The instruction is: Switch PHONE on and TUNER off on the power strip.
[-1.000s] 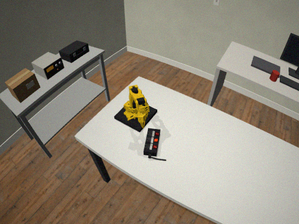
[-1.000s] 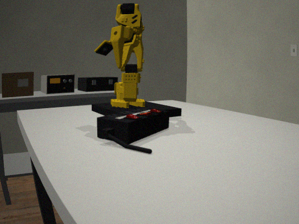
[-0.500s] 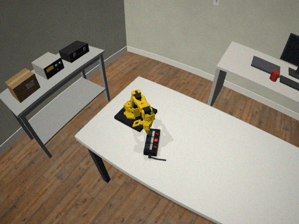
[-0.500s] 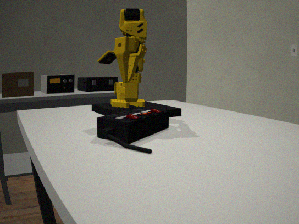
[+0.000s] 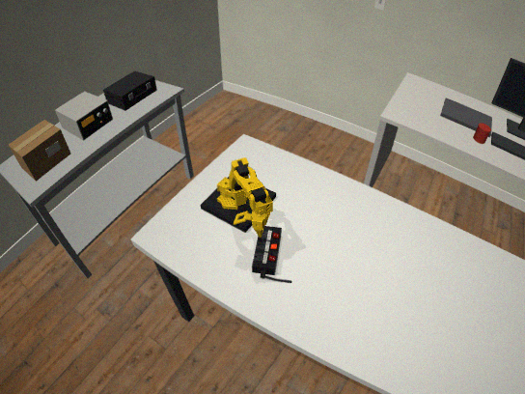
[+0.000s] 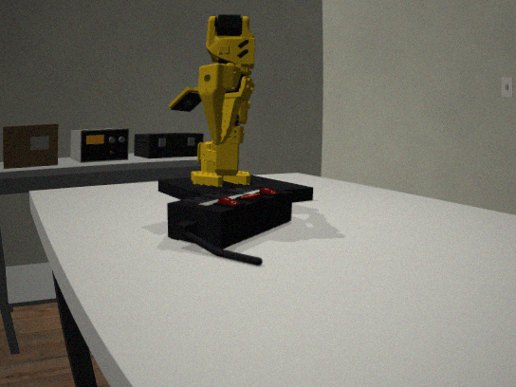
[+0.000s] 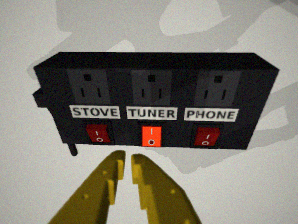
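Observation:
The black power strip (image 7: 152,107) lies right way up on the white table, also in the top view (image 5: 267,250) and the exterior view (image 6: 230,213). Its labels read STOVE, TUNER, PHONE. The TUNER switch (image 7: 151,136) glows bright red. The STOVE switch (image 7: 97,134) and the PHONE switch (image 7: 207,136) are dark red. My yellow gripper (image 7: 126,167) is shut and empty, its tips just in front of the strip, between the STOVE and TUNER switches and slightly above them. In the top view the gripper (image 5: 261,231) points down at the strip's near end.
The arm's black base plate (image 5: 236,203) sits right behind the strip. The strip's black cord (image 6: 223,250) trails from its end. A side shelf (image 5: 92,130) holds three boxes. A desk (image 5: 458,126) stands at the right.

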`<state>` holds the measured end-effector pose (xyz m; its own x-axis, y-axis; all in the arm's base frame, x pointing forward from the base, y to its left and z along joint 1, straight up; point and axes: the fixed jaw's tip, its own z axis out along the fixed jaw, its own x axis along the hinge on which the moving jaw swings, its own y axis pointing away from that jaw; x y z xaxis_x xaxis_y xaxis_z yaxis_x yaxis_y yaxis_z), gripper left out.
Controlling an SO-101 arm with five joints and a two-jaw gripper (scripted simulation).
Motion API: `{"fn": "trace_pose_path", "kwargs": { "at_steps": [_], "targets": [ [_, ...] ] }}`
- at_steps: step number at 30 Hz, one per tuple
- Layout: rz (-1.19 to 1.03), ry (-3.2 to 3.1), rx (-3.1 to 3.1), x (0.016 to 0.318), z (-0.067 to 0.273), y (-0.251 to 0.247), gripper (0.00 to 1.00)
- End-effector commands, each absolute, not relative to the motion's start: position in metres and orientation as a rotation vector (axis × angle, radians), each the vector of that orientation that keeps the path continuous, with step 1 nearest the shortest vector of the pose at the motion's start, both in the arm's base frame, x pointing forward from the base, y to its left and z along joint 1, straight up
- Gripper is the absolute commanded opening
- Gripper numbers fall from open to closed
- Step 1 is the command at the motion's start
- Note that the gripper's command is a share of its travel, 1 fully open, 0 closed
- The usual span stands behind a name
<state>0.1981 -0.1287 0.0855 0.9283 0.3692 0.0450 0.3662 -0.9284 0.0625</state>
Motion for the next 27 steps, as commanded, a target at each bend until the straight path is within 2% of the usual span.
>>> {"fn": "trace_pose_path", "kwargs": {
  "at_steps": [1,27],
  "targets": [
    [0.078,0.587,3.039,0.199,0.085,-0.126,0.00],
    [0.026,0.601,3.069,0.212,0.068,-0.122,0.00]
  ]
}}
